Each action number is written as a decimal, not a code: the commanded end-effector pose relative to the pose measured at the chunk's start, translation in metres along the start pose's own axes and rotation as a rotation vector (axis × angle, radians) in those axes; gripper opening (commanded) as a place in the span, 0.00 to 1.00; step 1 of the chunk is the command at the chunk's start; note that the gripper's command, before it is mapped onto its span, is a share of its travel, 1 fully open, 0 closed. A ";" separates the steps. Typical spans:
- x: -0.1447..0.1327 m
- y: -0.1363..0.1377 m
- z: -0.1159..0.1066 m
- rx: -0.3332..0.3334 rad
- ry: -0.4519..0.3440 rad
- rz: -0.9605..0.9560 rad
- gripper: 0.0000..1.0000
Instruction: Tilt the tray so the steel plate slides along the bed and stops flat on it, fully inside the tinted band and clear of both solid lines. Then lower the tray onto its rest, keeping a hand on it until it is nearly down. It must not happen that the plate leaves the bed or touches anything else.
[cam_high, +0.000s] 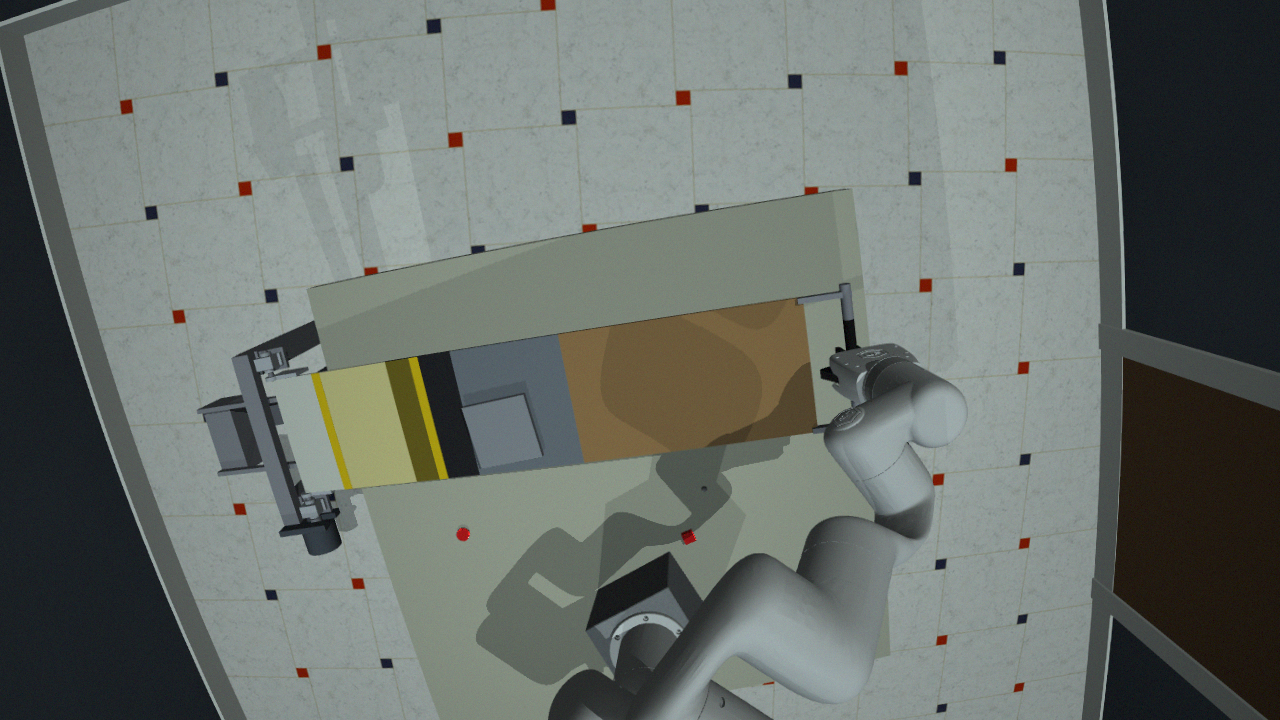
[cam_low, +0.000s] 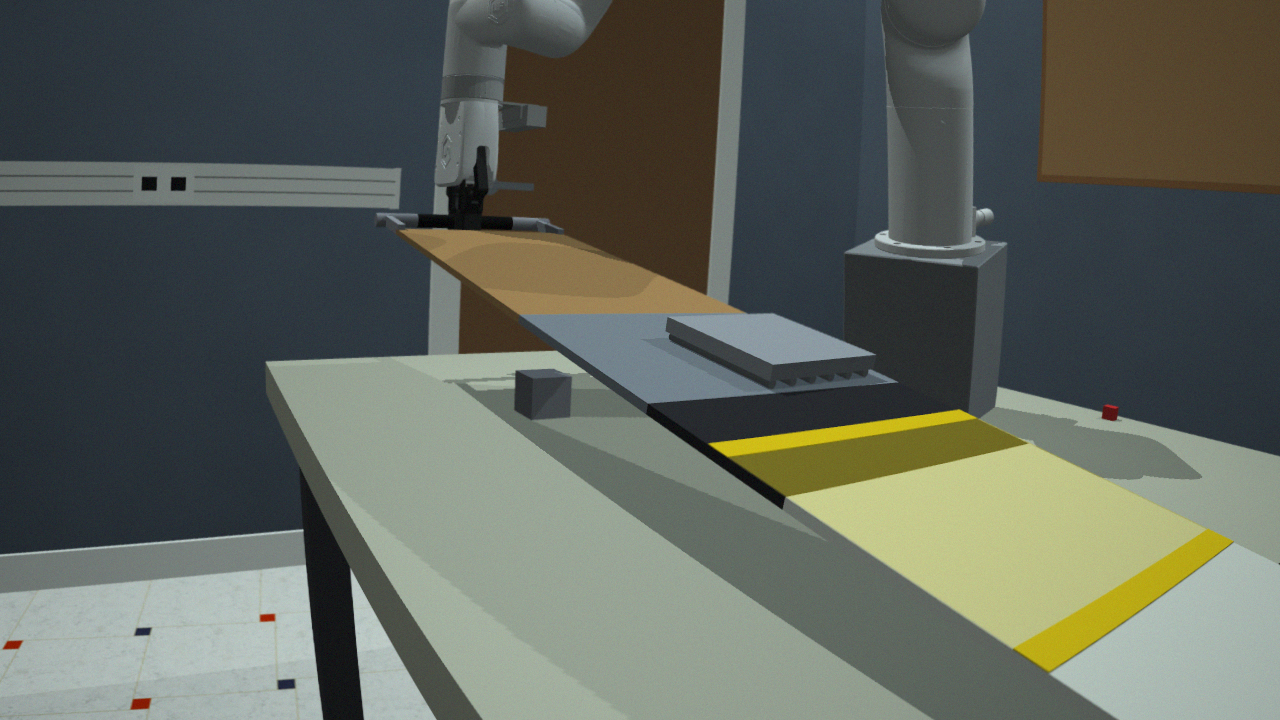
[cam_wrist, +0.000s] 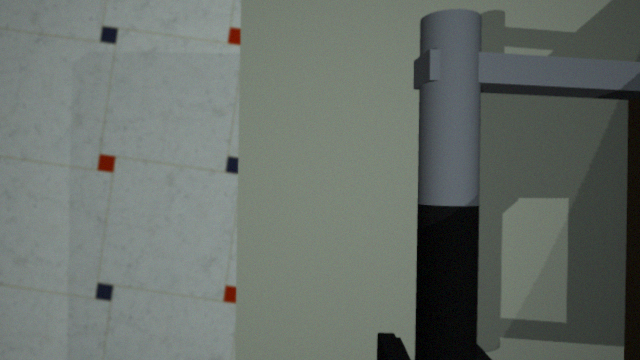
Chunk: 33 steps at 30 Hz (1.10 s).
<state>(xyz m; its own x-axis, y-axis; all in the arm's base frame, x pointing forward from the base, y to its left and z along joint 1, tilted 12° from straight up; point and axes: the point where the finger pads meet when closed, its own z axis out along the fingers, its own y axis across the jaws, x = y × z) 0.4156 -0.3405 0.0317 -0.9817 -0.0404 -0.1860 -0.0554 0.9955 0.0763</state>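
The long tray is tilted, with its handle end raised high and its far end hinged at the table's edge. The steel plate lies flat on the grey part of the bed, uphill of the black strip. The tinted band lies beyond it, between two solid yellow lines. My gripper is shut on the black grip of the tray's handle bar.
A small grey rest block stands on the table under the raised tray. The arm's base pedestal stands beside the tray. Two small red markers lie on the table. A hinge mechanism holds the tray's low end.
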 end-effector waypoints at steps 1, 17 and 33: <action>-0.002 0.000 -0.010 0.005 -0.005 -0.001 0.00; -0.002 0.000 -0.013 0.005 -0.005 -0.001 0.00; -0.002 0.004 -0.033 0.005 -0.005 -0.001 0.00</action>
<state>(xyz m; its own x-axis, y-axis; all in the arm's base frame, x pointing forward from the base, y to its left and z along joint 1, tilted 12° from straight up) 0.4098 -0.3379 0.0615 -0.9817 -0.0406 -0.1860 -0.0556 0.9955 0.0765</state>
